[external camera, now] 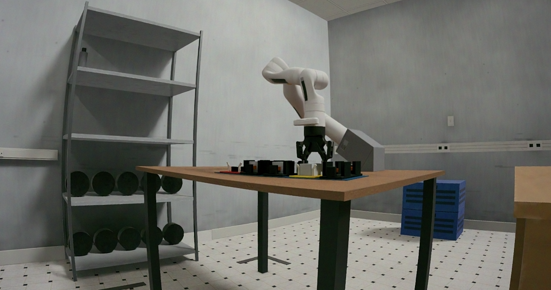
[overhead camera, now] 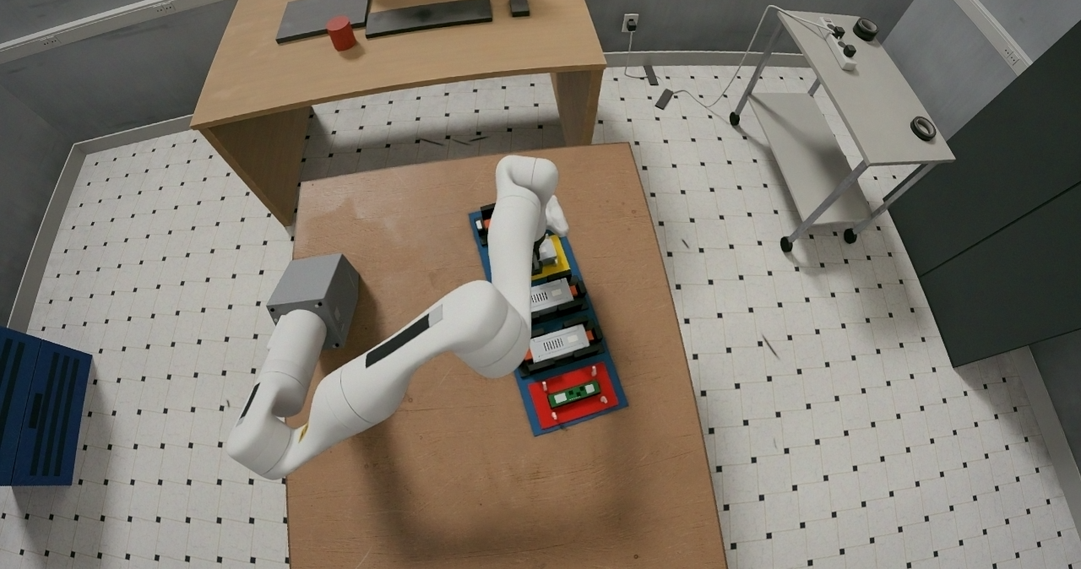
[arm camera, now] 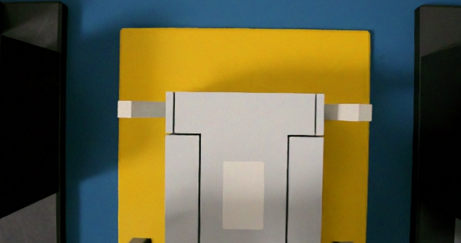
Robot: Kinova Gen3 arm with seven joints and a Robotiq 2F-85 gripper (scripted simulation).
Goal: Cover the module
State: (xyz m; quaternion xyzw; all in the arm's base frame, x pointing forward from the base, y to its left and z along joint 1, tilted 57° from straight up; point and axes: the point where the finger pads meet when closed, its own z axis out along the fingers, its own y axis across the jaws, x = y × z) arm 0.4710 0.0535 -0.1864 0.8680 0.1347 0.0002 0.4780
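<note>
A light grey cover [overhead camera: 547, 251] [external camera: 307, 168] [arm camera: 241, 113] sits low on the yellow base plate [external camera: 304, 176] [arm camera: 216, 55], between white posts [arm camera: 348, 112]. It looks square to the plate and level. Dark slits run along its sides; no dent shows. The module is hidden under it. My gripper [external camera: 314, 161] [arm camera: 241, 241] is open, its fingertips apart on both sides of the cover, with a gap to each side wall. Two other grey covers [overhead camera: 551, 295] [overhead camera: 561, 343] sit in black holders. The far-end holder [overhead camera: 484, 225] is mostly hidden by the arm.
Black holders [arm camera: 29, 127] [arm camera: 437, 127] stand close on both sides of the yellow plate. At the blue board's near end, a red plate [overhead camera: 540, 407] bears a green module [overhead camera: 573, 394] and white posts. The board lies on the brown table [overhead camera: 423, 490].
</note>
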